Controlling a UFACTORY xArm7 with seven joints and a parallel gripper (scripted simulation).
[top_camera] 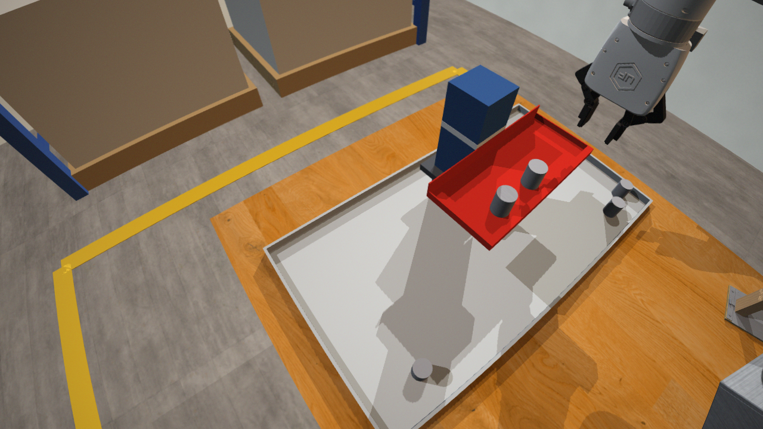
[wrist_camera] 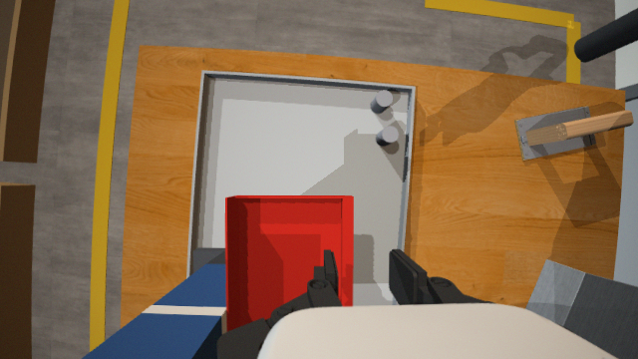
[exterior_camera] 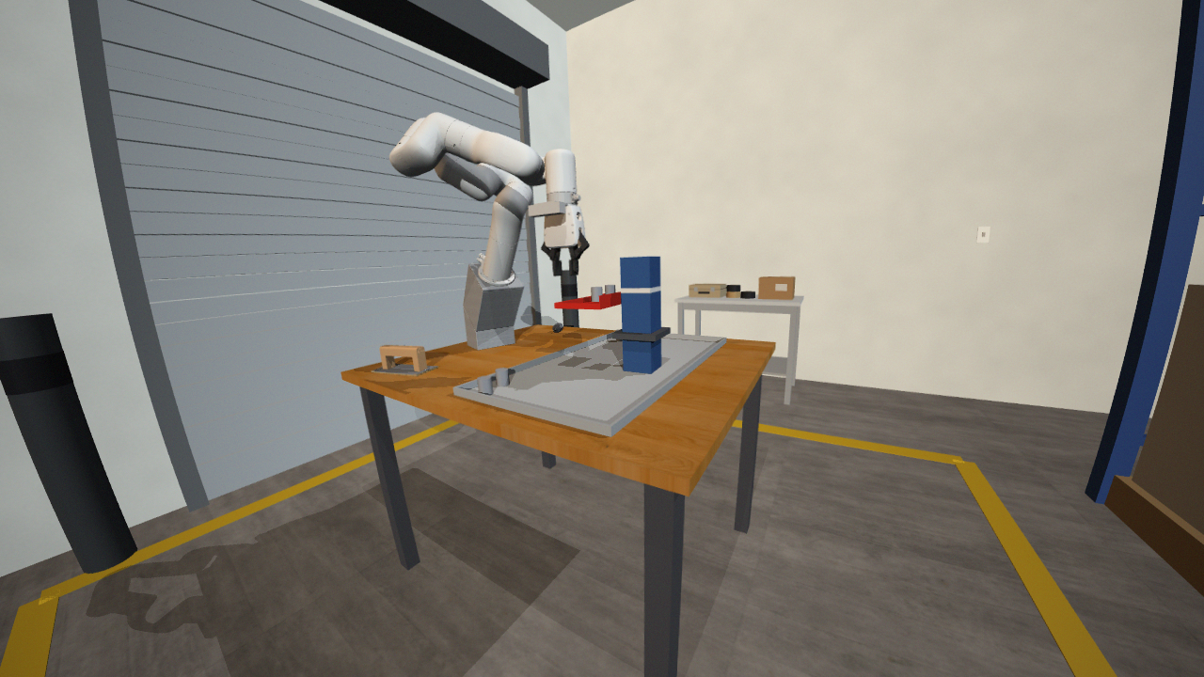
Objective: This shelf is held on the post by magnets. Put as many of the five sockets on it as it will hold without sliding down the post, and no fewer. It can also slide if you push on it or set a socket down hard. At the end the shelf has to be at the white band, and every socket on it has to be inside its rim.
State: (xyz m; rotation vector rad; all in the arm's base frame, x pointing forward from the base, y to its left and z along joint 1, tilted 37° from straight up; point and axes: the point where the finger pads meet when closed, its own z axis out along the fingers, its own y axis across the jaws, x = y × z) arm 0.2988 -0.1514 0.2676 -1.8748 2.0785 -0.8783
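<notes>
- Single socket (top_camera: 421, 368): on the tray (top_camera: 320, 277), well apart from the shelf.
- Post (top_camera: 472, 114): carries the red shelf (top_camera: 480, 197); two sockets (top_camera: 503, 200) stand inside its rim.
- Fingers (top_camera: 585, 114): apart, empty, above the shelf's right end.
- Two sockets (top_camera: 614, 206): tray corner, right of the shelf.

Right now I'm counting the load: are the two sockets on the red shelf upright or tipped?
Upright. Both sockets stand on end inside the red shelf, round tops up, apart from each other.
</notes>
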